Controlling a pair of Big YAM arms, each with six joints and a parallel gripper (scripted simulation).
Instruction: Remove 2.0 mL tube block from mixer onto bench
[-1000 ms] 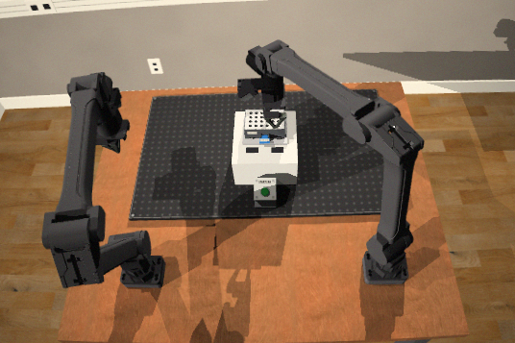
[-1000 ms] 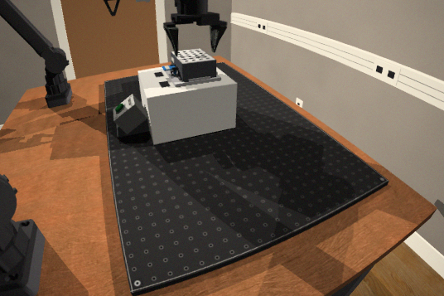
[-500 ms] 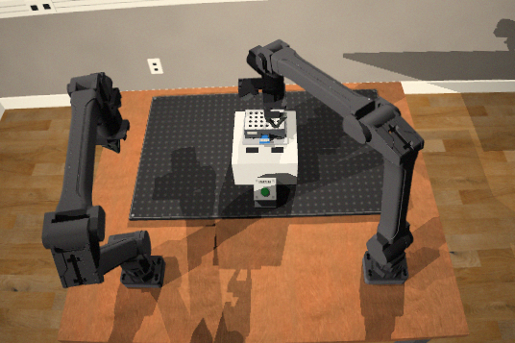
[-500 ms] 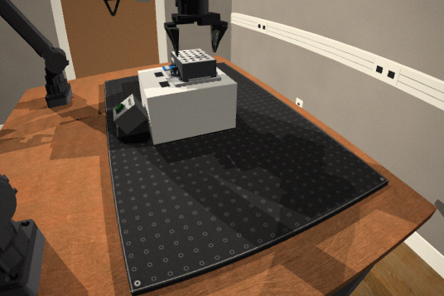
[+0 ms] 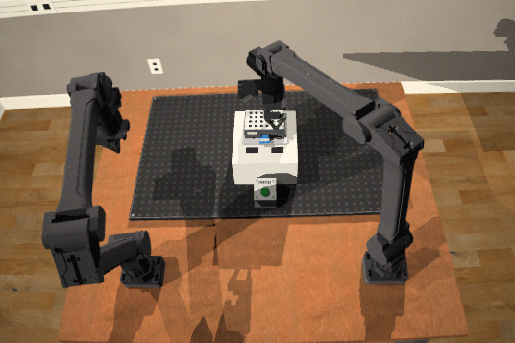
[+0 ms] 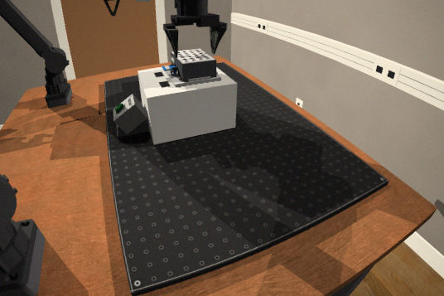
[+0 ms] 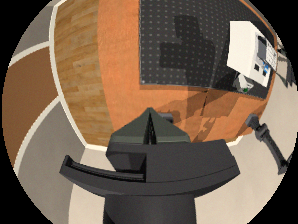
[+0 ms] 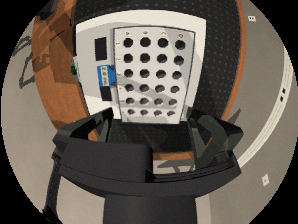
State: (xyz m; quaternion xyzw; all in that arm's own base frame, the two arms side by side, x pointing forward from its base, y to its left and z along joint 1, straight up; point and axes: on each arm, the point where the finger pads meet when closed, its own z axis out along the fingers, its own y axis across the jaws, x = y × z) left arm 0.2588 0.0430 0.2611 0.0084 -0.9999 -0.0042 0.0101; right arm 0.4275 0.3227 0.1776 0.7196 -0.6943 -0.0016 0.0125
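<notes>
The block (image 5: pixel 251 121) (image 6: pixel 196 71) (image 8: pixel 153 66), white-topped with dark sides and rows of holes, sits flat on the plate of the white mixer (image 5: pixel 264 172) (image 6: pixel 190 112) (image 7: pixel 240 45). The blue lever (image 5: pixel 264 139) (image 6: pixel 167 68) (image 8: pixel 106 76) is at the block's front. My right gripper (image 6: pixel 195 53) (image 8: pixel 150 111) is open, pointing down over the block's right end, one finger toward the front and one toward the back. It holds nothing. My left gripper (image 5: pixel 116 150) (image 6: pixel 113 14) (image 7: pixel 150 111) is shut and empty, high above the bench's left side, away from the mixer.
The mixer stands on a black perforated board (image 5: pixel 168 120) (image 6: pixel 207 228) (image 7: pixel 165 60). A small control box (image 5: pixel 265 199) (image 6: pixel 129 118) with a green button stands right in front of the mixer. The right arm reaches over the board's right side; the wall is behind the bench.
</notes>
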